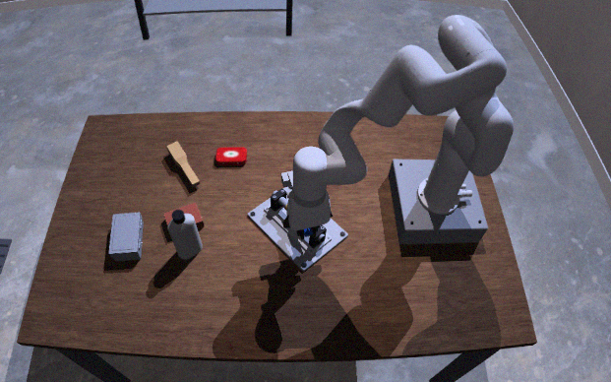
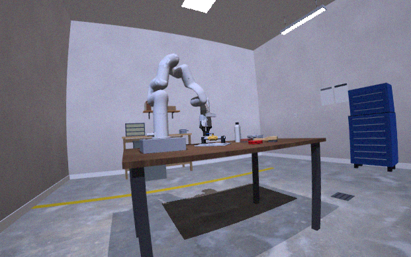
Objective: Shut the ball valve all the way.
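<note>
The ball valve (image 1: 295, 232) sits on a grey square baseplate (image 1: 297, 235) near the middle of the table. In the exterior view the valve (image 2: 213, 138) shows a yellow body with dark ends. My gripper (image 1: 308, 235) points straight down onto the valve and hides most of it from above. It is shut on the valve's handle, of which only a small blue part shows under the fingers. It also shows in the exterior view (image 2: 206, 134), low over the valve.
The arm's grey base box (image 1: 436, 207) stands at the right. A white bottle (image 1: 184, 233) on a red pad, a grey box (image 1: 126, 236), a wooden block (image 1: 183, 162) and a red case (image 1: 230, 156) lie to the left.
</note>
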Robot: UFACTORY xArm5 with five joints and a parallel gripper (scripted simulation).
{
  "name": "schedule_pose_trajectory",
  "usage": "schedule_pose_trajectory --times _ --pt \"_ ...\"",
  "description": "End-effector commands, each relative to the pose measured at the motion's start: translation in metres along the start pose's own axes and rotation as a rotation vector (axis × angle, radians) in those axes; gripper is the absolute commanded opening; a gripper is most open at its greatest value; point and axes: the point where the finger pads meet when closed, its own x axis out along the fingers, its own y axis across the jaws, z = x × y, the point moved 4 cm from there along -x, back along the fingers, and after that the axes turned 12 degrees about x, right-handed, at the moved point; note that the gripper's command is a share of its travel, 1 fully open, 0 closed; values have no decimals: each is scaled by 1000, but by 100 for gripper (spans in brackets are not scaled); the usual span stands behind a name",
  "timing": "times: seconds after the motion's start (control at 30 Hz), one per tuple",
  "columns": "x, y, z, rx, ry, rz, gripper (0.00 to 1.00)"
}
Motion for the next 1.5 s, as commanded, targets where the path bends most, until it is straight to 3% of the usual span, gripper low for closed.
schedule_pose_trajectory --times 0.0,1.47 --pt "-3 -7 1 44 -3 -13 0" --pt "-3 -25 2 279 -5 -12 0"
